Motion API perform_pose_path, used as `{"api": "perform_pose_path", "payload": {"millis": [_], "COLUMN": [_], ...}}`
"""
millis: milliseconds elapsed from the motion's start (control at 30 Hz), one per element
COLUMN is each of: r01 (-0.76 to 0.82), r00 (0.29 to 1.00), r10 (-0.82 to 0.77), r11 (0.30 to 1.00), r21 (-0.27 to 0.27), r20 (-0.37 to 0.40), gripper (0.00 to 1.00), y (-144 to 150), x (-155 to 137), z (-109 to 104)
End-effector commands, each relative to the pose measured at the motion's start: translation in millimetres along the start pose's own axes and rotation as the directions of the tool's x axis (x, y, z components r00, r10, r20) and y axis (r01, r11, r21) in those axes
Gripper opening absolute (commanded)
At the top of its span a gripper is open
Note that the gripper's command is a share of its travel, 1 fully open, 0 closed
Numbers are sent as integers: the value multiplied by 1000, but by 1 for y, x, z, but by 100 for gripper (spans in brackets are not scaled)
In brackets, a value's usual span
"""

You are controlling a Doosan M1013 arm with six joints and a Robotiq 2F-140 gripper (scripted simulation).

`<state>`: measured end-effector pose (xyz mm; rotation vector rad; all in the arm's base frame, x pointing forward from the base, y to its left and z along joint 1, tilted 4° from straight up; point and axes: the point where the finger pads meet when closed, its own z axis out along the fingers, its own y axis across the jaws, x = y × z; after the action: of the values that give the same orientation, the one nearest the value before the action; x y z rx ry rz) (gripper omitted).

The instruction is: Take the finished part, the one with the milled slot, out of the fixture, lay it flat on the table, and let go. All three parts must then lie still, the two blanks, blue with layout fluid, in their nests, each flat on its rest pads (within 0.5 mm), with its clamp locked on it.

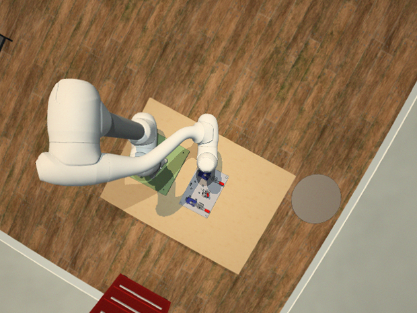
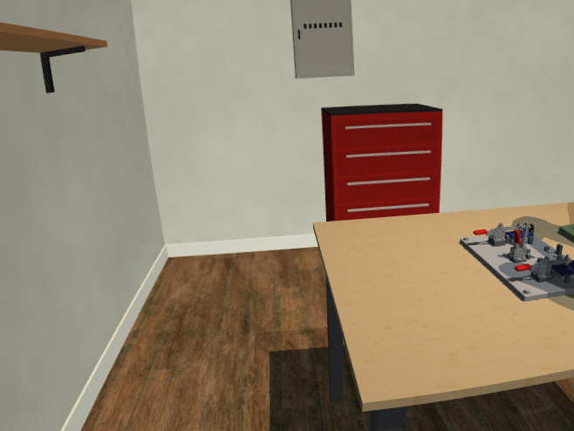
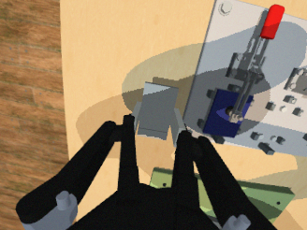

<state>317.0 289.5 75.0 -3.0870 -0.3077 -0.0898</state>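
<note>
The jaws grip the finished part (image 3: 159,107); settle it level on the worktop (image 1: 252,210) (image 2: 417,324) (image 3: 103,33) before opening slowly.

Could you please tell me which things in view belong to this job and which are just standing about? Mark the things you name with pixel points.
Part of the job:
- grey part (image 3: 158,108) in the hand (image 3: 156,112)
- fixture (image 1: 194,189) (image 2: 487,254) (image 3: 211,56)
- two blue blanks
- red-handled clamps

Just there:
- red cabinet (image 1: 143,293) (image 2: 388,139)
- wall shelf (image 2: 51,40)
- round grey disc (image 1: 316,199)
</note>
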Motion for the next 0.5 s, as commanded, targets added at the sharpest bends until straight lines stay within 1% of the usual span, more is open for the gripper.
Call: {"api": "perform_pose_path", "payload": {"millis": [0,267,467], "r01": [0,0,0], "r00": [1000,1000,1000], "r10": [0,0,0], "r11": [1000,1000,1000], "r21": [0,0,0], "r20": [0,0,0], "gripper": [0,0,0], "y": [0,0,0], "x": [0,0,0], "z": [7,23,28]}}
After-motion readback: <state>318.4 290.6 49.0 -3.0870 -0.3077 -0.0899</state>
